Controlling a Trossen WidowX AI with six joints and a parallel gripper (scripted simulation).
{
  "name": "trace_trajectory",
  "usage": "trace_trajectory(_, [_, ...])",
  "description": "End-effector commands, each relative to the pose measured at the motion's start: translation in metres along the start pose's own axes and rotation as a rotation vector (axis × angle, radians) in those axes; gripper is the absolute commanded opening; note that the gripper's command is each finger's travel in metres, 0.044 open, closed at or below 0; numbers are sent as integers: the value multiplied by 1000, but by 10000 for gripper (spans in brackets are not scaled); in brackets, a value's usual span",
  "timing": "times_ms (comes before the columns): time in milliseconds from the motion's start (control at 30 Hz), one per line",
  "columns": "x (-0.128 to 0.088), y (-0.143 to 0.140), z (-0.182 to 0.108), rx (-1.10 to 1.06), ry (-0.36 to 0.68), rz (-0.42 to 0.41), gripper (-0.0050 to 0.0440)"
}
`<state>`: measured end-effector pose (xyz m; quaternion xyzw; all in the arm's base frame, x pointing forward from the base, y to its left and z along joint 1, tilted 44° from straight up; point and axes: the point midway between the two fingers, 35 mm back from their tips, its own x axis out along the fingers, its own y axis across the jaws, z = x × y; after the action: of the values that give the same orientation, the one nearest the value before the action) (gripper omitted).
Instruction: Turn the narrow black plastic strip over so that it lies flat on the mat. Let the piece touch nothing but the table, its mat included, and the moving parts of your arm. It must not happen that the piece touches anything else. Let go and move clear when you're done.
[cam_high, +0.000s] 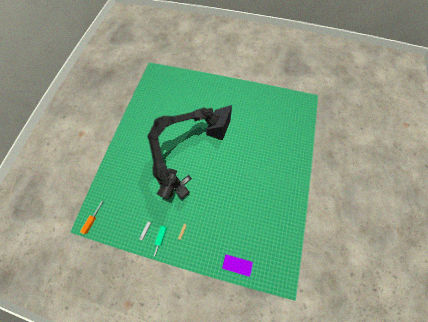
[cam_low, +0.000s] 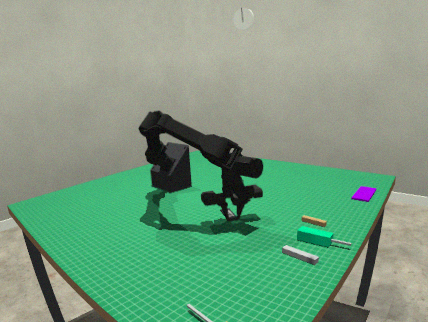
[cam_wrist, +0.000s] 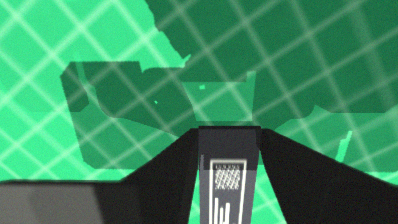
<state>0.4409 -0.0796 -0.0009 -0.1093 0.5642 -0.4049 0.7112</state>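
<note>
The narrow black plastic strip (cam_wrist: 229, 175) is clamped between my gripper's two fingers. In the wrist view it stands on edge, and a white printed label shows on its face. The gripper (cam_high: 180, 187) is shut on the strip near the middle left of the green mat (cam_high: 210, 175). In the exterior view the gripper (cam_low: 231, 210) points down and holds the strip (cam_low: 231, 215) close over the mat. I cannot tell whether the strip's lower end touches the mat.
An orange-handled screwdriver (cam_high: 90, 221), a grey bar (cam_high: 145, 230), a green-handled tool (cam_high: 160, 236) and a small tan bar (cam_high: 182, 231) lie along the mat's front edge. A purple rectangle (cam_high: 238, 265) lies at the front right. The arm's base (cam_high: 220, 122) stands at the back.
</note>
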Motion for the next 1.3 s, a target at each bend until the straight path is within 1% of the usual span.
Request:
trace_trajectory(0, [-2,-2,2,2,-7,1,160])
trace_trajectory(600, [-2,-2,2,2,-7,1,160])
trace_trajectory(700, [-9,-6,7,14,-36,7,160])
trace_trajectory(900, [-12,-5,6,12,-119,8,160])
trace_trajectory(967, [-12,-5,6,12,-119,8,160])
trace_trajectory(1067, [-13,-5,5,13,-153,7,160])
trace_trajectory(1133, [-20,-5,1,14,-154,7,160])
trace_trajectory(1267, [-21,-5,1,18,-155,8,160])
